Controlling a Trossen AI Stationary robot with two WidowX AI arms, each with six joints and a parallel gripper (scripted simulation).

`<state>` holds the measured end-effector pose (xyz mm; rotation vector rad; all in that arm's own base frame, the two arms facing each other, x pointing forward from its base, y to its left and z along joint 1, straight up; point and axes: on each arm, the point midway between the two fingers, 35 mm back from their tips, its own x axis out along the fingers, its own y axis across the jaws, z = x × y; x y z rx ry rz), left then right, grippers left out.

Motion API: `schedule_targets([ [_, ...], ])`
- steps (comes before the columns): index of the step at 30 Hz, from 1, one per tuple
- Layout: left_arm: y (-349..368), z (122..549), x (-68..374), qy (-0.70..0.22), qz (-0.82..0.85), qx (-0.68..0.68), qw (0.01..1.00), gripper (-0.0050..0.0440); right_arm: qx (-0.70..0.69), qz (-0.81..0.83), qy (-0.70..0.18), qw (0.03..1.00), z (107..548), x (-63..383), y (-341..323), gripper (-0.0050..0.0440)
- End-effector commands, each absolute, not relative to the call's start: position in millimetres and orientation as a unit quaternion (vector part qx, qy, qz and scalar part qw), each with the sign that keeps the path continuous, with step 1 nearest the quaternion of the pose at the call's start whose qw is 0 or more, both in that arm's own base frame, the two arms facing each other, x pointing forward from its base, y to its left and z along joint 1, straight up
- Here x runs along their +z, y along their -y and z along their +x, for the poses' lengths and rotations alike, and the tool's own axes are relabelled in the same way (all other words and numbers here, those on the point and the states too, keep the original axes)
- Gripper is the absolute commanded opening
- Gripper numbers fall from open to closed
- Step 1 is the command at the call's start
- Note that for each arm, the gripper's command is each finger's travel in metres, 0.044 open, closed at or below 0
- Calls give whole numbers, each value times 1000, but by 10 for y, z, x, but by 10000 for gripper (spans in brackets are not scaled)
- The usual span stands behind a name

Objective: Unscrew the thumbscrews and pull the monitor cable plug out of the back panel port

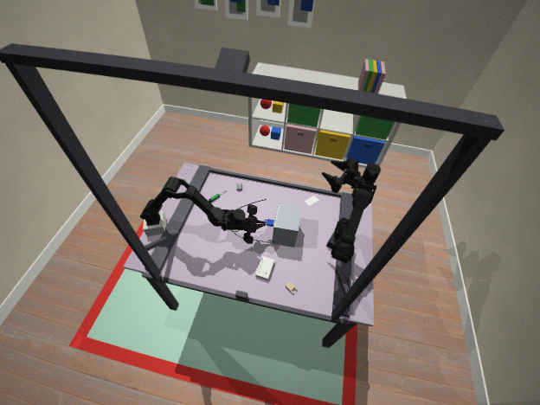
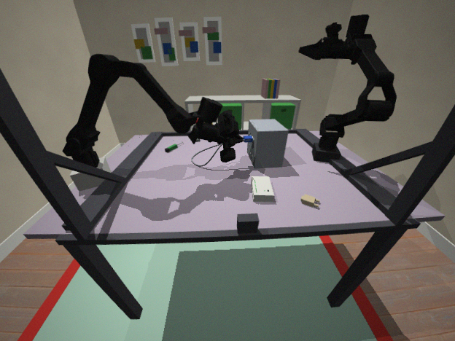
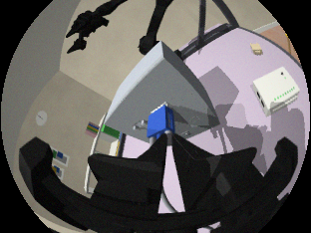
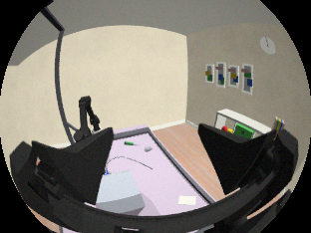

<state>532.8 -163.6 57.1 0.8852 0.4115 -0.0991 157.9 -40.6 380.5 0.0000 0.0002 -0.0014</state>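
Blue plug (image 1: 270, 221) (image 2: 248, 138) (image 3: 160, 121) (image 4: 107, 172) at the back panel of the grey box (image 1: 286, 216) (image 2: 270, 146) (image 3: 150, 85) (image 4: 121, 191), held above the tabletop (image 1: 305, 261) (image 2: 220, 209) (image 3: 244, 65) (image 4: 150, 171). Looks in line with its port; cannot tell how deeply seated.

Left tool (image 1: 264, 223) (image 2: 242, 139) (image 3: 167, 141): fingers nearly together, clamped on a thumbscrew (image 3: 169, 137) at the plug's rear. Thread state too small to read.

Right tool (image 1: 327, 168) (image 2: 300, 49) (image 3: 68, 43) (image 4: 155, 127): fingers wide apart, nothing between them, up in the air well apart from the box.

Thin cable (image 2: 191, 159) (image 4: 135, 159) loops behind the plug. White device (image 1: 265, 268) (image 2: 262, 187) (image 3: 276, 90) lies flat; tan connector (image 1: 291, 287) (image 2: 309, 200) (image 3: 256, 49) near it. Green-handled screwdriver (image 1: 215, 196) (image 2: 170, 148) (image 4: 129, 143) lies on the cable's side of the box.
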Motion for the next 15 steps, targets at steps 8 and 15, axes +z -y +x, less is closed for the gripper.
schedule_targets([
  [8,1640,5353,715,-189,413,-47,889,144,0,-3,1,1000,1576,3834,394,440],
  [15,1640,5353,715,-189,413,-47,889,312,0,-3,1,1000,1576,3834,394,440],
])
